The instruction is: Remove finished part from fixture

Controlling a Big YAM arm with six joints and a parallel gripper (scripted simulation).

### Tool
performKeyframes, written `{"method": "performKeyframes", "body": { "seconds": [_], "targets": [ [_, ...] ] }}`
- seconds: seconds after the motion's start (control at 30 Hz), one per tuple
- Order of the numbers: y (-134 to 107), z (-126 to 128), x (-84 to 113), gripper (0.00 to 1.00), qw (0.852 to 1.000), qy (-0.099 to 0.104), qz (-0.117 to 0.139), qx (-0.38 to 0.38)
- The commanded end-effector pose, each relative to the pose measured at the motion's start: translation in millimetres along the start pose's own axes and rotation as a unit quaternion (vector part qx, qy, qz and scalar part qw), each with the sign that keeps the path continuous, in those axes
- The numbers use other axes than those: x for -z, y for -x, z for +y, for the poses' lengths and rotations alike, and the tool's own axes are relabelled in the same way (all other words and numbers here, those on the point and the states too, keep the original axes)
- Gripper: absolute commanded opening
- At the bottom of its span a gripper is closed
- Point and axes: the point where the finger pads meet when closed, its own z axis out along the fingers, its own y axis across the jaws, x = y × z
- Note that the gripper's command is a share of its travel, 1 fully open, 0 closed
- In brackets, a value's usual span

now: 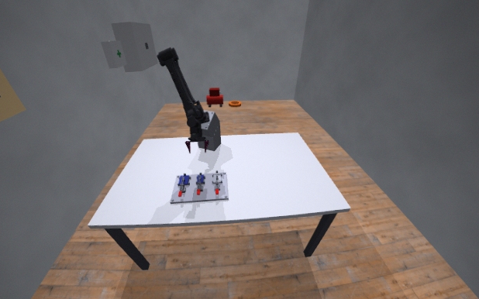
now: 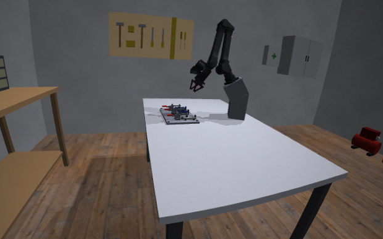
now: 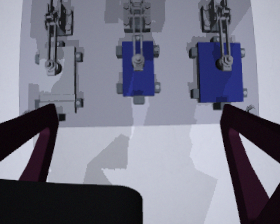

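Note:
The fixture plate (image 1: 191,198) (image 3: 98,114) lies on the white table and bears three toggle clamps with red handles. The finished part (image 3: 66,82), pale grey with a slot line near its lower edge, sits at the left in the wrist view, among locating pins. A clamp arm (image 3: 52,47) reaches over it. A narrow blue blank (image 3: 128,82) sits in the middle and a wide blue blank (image 3: 208,82) at the right, each under a clamp arm. My gripper (image 1: 198,151) (image 2: 194,90) (image 3: 139,113) is open and empty, high above the table on the robot-base side of the plate.
The grey robot base (image 1: 211,135) (image 2: 238,102) stands behind the fixture, at the table's back edge. The white table (image 1: 268,174) (image 2: 227,155) extends on both sides of the plate. A wooden workbench (image 2: 35,93) stands apart from it.

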Motion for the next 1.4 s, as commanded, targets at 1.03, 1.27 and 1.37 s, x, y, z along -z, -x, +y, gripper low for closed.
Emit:
{"method": "performKeyframes", "body": {
  "seconds": [1.03, 1.27, 1.37],
  "targets": [
    [4.5, 4.3, -0.7, 1.00, 1.000, 0.004, -0.008, -0.004],
    [3.9, 4.3, -0.6, 1.00, 1.000, 0.004, -0.007, -0.004],
    [3.5, 4.4, -0.5, 1.00, 1.000, 0.004, -0.007, -0.004]
  ]
}}
